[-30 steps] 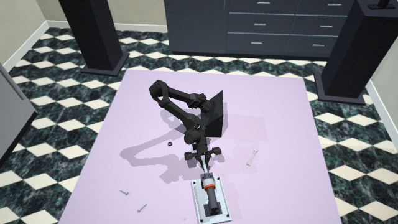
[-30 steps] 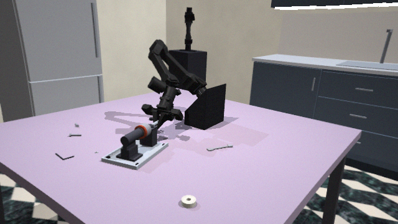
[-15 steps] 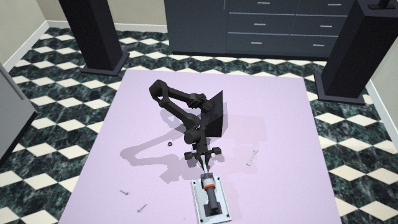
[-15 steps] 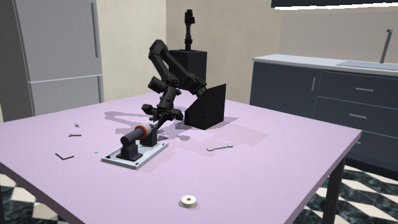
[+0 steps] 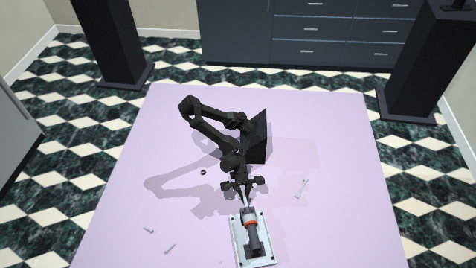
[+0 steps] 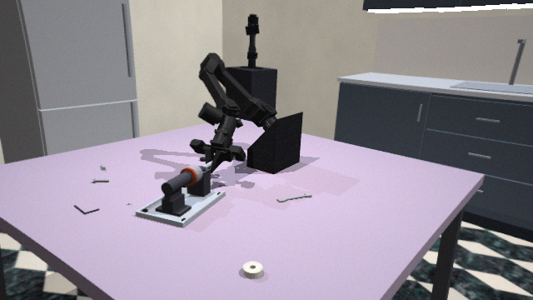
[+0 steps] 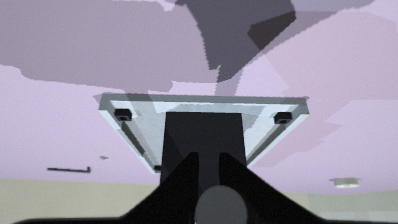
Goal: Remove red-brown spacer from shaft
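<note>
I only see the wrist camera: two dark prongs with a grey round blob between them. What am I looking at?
Observer: That blob is the end of a pale shaft. The gripper is shut on it.
Operator: Where does the shaft go?
Observer: Into a housing block, which hides from you a red-brown spacer ringing the shaft just behind it.
Operator: Anything past that ring?
Observer: Dark spacers run on to a second block at the far end of the base plate.
</note>
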Tool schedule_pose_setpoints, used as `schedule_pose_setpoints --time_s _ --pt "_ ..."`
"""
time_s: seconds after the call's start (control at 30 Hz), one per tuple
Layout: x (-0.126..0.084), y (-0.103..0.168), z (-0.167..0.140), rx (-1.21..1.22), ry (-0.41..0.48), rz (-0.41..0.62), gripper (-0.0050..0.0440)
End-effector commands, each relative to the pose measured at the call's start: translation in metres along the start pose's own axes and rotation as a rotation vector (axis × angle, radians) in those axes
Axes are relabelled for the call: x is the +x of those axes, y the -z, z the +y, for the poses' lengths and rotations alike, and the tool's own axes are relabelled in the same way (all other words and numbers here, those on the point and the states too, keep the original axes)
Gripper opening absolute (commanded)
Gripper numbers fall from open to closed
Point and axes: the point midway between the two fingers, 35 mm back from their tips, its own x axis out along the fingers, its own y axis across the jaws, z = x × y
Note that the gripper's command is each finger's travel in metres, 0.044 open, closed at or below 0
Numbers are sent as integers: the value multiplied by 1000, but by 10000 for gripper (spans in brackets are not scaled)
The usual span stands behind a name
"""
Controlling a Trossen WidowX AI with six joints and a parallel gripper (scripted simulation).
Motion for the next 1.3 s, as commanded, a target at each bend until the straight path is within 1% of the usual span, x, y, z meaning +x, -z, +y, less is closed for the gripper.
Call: schedule_pose_setpoints --time_s 0.0,1.27 --pt "-3 4 4 3 -8 16 -50" --pt "-6 1 4 3 -8 16 -50"
